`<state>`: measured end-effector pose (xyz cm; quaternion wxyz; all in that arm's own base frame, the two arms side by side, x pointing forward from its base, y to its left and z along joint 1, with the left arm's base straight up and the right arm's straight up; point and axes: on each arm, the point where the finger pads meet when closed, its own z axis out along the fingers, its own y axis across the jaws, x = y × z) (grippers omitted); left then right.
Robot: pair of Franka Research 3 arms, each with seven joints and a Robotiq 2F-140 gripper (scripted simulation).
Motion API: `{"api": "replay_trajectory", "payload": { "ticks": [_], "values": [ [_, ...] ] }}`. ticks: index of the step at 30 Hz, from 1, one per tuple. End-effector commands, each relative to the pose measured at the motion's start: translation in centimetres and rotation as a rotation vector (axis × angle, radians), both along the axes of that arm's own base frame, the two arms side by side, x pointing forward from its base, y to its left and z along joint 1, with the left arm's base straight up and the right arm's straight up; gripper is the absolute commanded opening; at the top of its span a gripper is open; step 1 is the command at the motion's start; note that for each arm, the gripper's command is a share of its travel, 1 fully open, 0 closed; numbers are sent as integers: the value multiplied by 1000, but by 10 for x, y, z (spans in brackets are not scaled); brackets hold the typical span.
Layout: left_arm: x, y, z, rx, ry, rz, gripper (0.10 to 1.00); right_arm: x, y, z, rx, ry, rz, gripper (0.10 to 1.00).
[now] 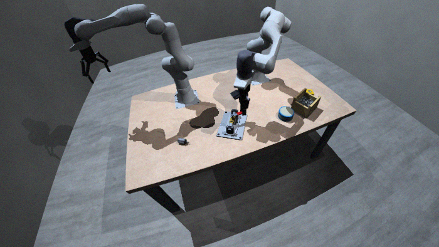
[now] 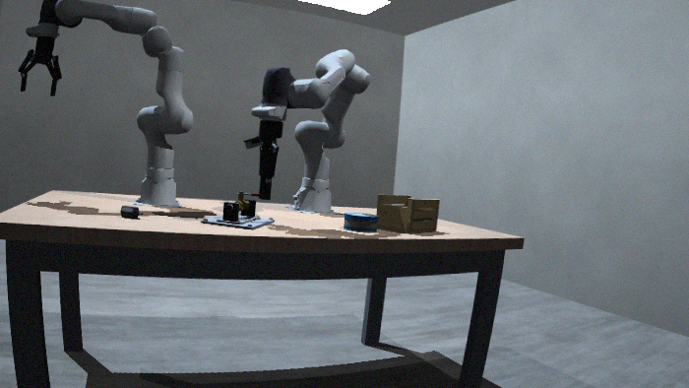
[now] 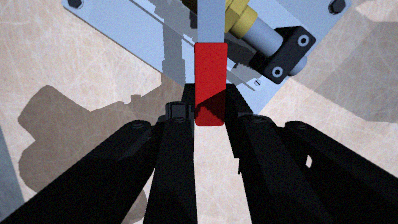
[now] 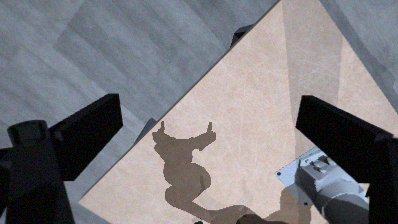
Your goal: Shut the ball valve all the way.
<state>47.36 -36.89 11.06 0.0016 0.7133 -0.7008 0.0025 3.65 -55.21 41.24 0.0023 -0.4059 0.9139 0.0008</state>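
Note:
The ball valve (image 1: 232, 120) (image 2: 241, 203) (image 3: 240, 15) has a yellow body on a pipe between black clamps, fixed on a light metal plate (image 1: 222, 130) (image 3: 110, 25). Its lever has a red grip (image 1: 239, 113) (image 2: 253, 194) (image 3: 210, 70) and stands at a slant to the pipe, neither in line nor square across. My left gripper (image 1: 243, 113) (image 2: 265, 197) (image 3: 209, 99) points down and is shut on the red grip, one finger on each side. My right gripper (image 1: 101, 76) (image 2: 37, 92) (image 4: 209, 110) is wide open and empty, high up and far from the valve.
A small dark cylinder (image 1: 182, 141) (image 2: 130, 212) lies on the table to the picture-left of the plate. A round blue-rimmed tin (image 1: 286, 113) (image 2: 360, 223) and a wooden box (image 2: 423, 217) stand to its picture-right. A yellow object (image 1: 310, 91) shows behind the box.

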Motion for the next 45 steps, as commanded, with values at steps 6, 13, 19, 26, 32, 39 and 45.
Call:
{"api": "replay_trajectory", "payload": {
  "ticks": [6, 13, 19, 26, 32, 39, 45],
  "values": [
    [1, 0, -2, 6, 1, -104, 99, 0, 0, 0, 0, 0, 0, 1000],
    [5, 0, -2, 6, 1, -152, 99, 0, 0, 0, 0, 0, 0, 1000],
    [8, 0, -2, 6, 1, -188, 99, 0, 0, 0, 0, 0, 0, 1000],
    [10, 0, -2, 6, 1, -216, 99, 0, 0, 0, 0, 0, 0, 1000],
    [12, 0, -2, 6, 1, -249, 99, 0, 0, 0, 0, 0, 0, 1000],
    [15, -1, -2, 6, 1, -278, 99, 0, 0, 0, 0, 0, 0, 1000],
    [17, -1, -2, 6, 0, -306, 99, 0, 0, 0, 0, 0, 0, 1000]
  ]
}}
